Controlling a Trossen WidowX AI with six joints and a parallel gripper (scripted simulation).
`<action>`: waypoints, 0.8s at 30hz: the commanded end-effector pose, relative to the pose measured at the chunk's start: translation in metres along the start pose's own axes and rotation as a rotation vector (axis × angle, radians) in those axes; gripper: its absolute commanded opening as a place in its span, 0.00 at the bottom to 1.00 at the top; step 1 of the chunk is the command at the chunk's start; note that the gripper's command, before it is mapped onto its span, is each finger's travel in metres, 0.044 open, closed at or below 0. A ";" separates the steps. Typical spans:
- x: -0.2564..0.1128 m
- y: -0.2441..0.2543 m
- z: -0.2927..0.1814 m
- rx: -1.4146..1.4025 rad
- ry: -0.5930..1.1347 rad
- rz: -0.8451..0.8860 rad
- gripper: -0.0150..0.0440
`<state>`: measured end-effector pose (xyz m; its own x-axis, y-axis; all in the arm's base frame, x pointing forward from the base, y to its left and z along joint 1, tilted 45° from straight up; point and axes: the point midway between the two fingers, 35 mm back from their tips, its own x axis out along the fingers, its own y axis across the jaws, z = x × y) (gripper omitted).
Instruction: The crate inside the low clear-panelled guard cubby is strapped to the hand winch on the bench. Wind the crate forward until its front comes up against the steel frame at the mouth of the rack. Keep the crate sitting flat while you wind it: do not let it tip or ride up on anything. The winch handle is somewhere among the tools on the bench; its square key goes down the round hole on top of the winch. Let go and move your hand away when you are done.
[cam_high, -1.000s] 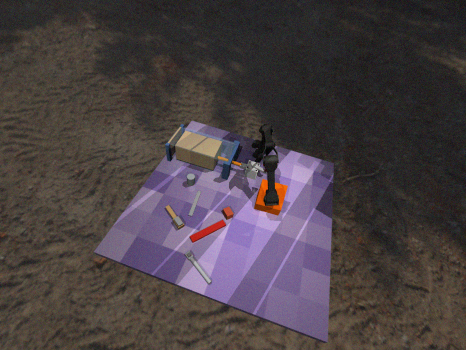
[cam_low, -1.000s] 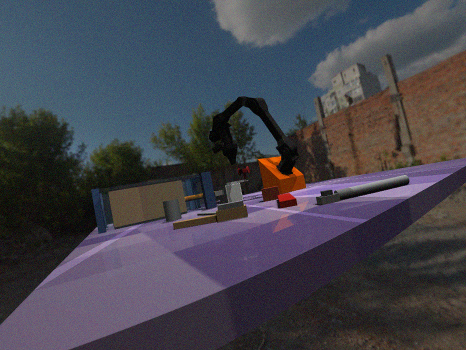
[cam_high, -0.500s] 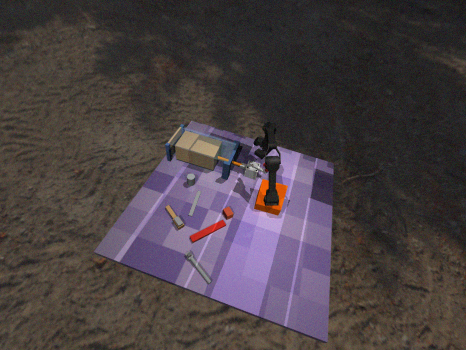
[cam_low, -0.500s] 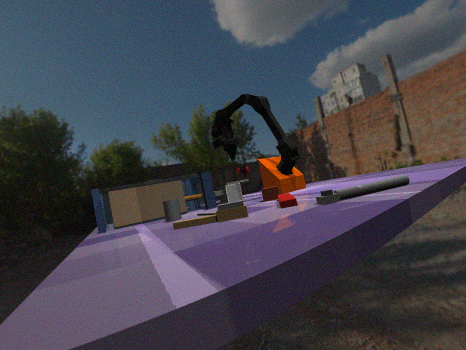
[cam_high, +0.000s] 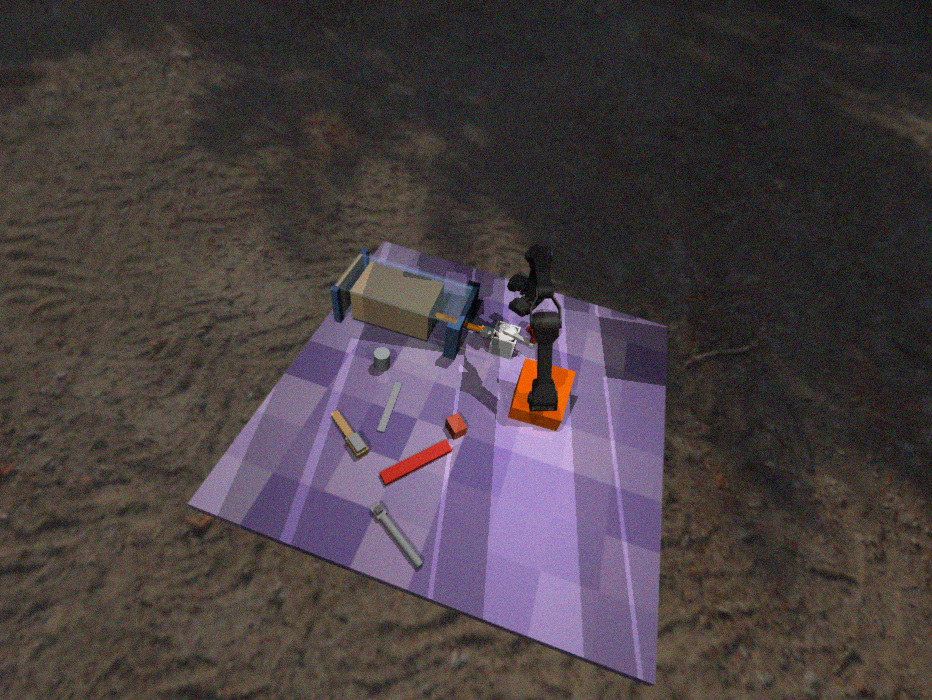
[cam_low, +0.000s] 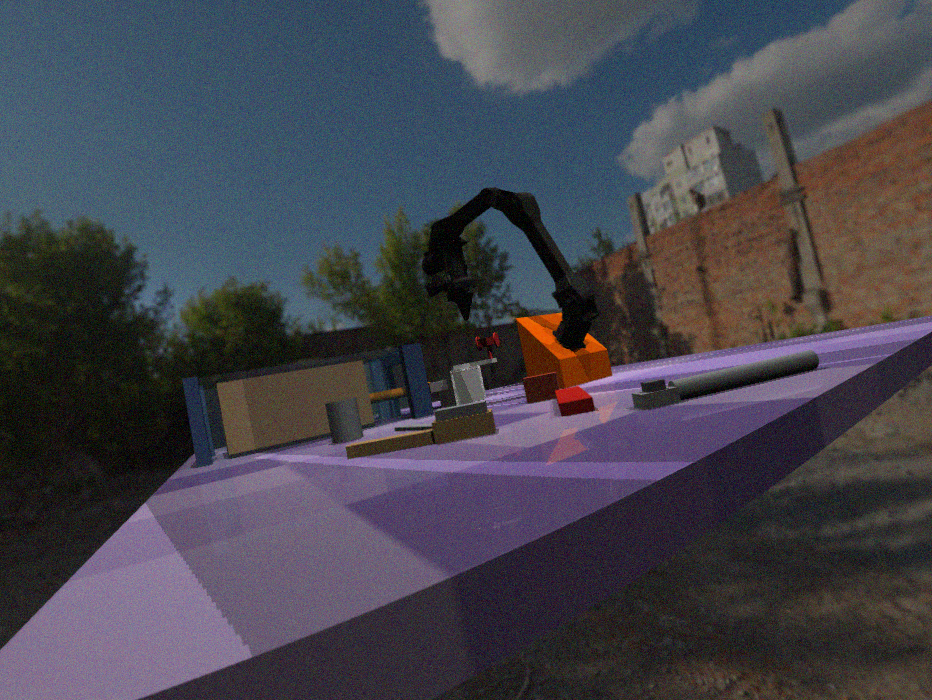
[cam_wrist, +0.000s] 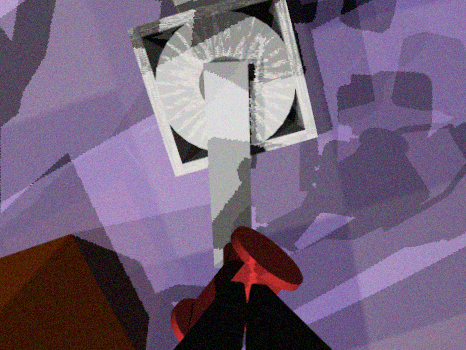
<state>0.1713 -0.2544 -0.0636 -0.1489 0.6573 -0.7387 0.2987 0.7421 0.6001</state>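
Note:
The tan crate (cam_high: 391, 305) (cam_low: 301, 399) sits flat inside the clear-panelled cubby, with a gap between its front and the blue frame (cam_high: 453, 339) (cam_low: 420, 380) at the mouth. An orange strap (cam_high: 473, 326) (cam_low: 388, 394) runs from it towards the white winch (cam_high: 503, 345) (cam_low: 468, 385) (cam_wrist: 175, 87). The grey handle arm (cam_low: 484, 362) (cam_wrist: 228, 115) lies across the winch top and points away from the rack, its red knob (cam_low: 487, 342) (cam_wrist: 272, 257) upright at the outer end. My gripper (cam_low: 465, 316) (cam_wrist: 244, 296) is shut on nothing, its tips above the knob. The key is hidden.
The orange base block (cam_high: 521, 410) (cam_low: 538, 350) (cam_wrist: 60, 285) stands near the winch. A grey cylinder (cam_high: 381, 359) (cam_low: 344, 421) stands beside the cubby. A grey strip (cam_high: 389, 406), a wooden-handled tool (cam_high: 348, 433), a red cube (cam_high: 455, 425), a red bar (cam_high: 415, 461) and a grey tool (cam_high: 397, 536) lie farther off.

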 end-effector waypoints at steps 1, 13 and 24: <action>0.000 -0.001 0.000 0.001 0.000 -0.003 0.25; 0.000 0.000 0.000 0.000 -0.008 0.021 0.25; 0.000 0.000 0.000 0.000 -0.008 0.021 0.25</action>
<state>0.1707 -0.2549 -0.0638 -0.1393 0.6688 -0.7303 0.3049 0.7306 0.6109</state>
